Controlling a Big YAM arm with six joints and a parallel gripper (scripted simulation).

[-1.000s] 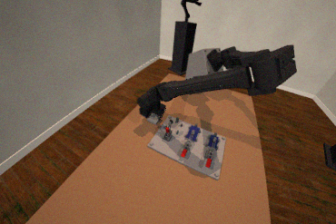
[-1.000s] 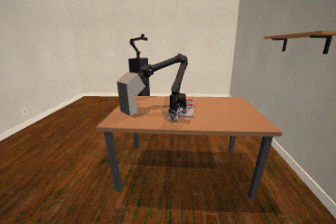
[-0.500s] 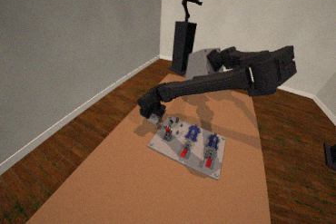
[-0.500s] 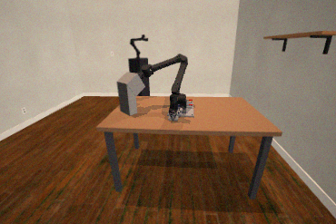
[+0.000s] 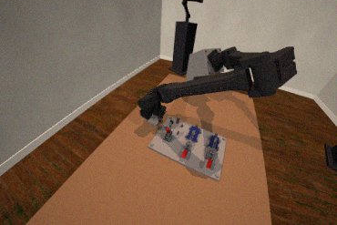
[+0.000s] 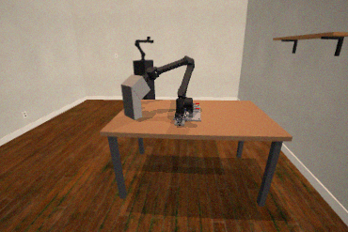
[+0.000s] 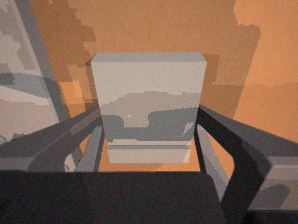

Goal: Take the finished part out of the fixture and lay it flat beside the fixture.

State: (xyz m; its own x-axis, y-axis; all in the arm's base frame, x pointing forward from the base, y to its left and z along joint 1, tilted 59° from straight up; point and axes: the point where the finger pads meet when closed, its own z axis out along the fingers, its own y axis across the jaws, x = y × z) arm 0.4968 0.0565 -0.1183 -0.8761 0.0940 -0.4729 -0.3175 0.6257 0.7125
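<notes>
Evidently the slotted part was out of the fixture plate, gripped by the gripper above the table left of it; both blue blanks remained clamped, laying-down and release outstanding.

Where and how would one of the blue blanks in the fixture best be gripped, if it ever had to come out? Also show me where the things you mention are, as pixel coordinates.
Probably by its two opposite sides, fingers coming straight down from above: in the top view each blue blank (image 5: 193, 133) stands up from the plate (image 5: 157, 149), while a red-tipped clamp (image 5: 185, 152) crowds one end.
</notes>
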